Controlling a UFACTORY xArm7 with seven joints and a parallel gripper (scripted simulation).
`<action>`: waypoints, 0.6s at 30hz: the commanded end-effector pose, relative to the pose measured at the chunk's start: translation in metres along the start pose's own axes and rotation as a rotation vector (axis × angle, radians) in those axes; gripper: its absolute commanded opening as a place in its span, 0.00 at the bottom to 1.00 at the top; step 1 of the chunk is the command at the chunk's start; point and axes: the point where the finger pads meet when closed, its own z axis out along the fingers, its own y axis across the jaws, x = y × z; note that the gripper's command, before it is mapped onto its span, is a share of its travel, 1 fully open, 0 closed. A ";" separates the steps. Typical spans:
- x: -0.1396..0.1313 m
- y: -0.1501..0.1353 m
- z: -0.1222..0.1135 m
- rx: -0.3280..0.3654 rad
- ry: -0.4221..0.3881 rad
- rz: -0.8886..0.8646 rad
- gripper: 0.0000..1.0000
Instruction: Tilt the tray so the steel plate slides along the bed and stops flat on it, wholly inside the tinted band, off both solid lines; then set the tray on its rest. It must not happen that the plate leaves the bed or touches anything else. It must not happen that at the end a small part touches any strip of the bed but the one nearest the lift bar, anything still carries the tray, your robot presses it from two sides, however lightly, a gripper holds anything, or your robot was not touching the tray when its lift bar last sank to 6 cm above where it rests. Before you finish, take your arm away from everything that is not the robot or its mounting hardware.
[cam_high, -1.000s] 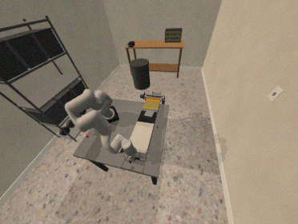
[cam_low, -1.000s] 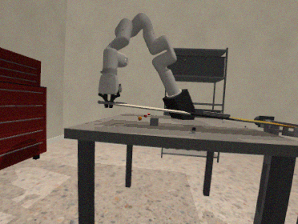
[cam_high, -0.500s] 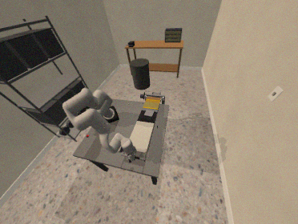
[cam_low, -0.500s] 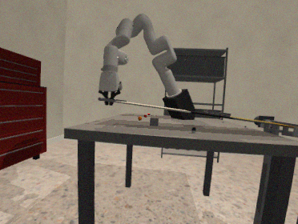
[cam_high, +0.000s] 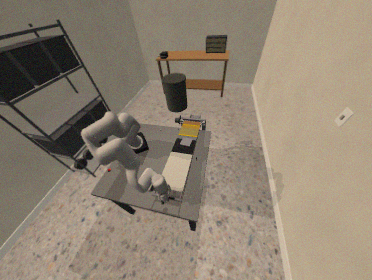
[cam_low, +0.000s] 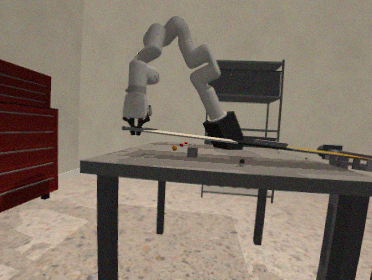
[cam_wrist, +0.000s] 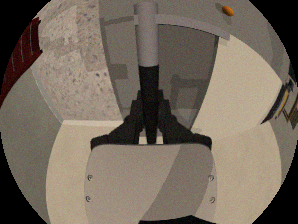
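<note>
The long tray (cam_high: 182, 155) lies along the right side of the grey table, with a cream bed, a dark stretch and a yellow tinted band (cam_high: 190, 130) near its far end. A small grey steel plate (cam_high: 186, 142) lies on the dark stretch, just short of the yellow band. My gripper (cam_high: 162, 196) is shut on the tray's handle at the near end. In the side view my gripper (cam_low: 136, 129) holds that end up, so the tray (cam_low: 225, 141) slopes down toward its far end (cam_low: 345, 156). The wrist view shows my fingers closed on the grey handle bar (cam_wrist: 147, 36).
A small grey block (cam_low: 192, 151), an orange ball (cam_low: 174, 147) and a small black knob (cam_low: 241, 161) sit on the table under the tray. The arm's dark base (cam_low: 225, 127) stands behind. A dark barrel (cam_high: 174, 92), a wooden side table (cam_high: 192, 62), a metal rack (cam_high: 45, 95) and a red cabinet (cam_low: 25, 135) stand around.
</note>
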 end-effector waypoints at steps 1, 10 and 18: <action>-0.001 -0.001 -0.001 0.002 -0.003 0.000 0.00; -0.001 0.006 -0.064 0.002 -0.003 0.000 0.00; -0.001 0.000 -0.007 0.002 -0.003 0.000 0.00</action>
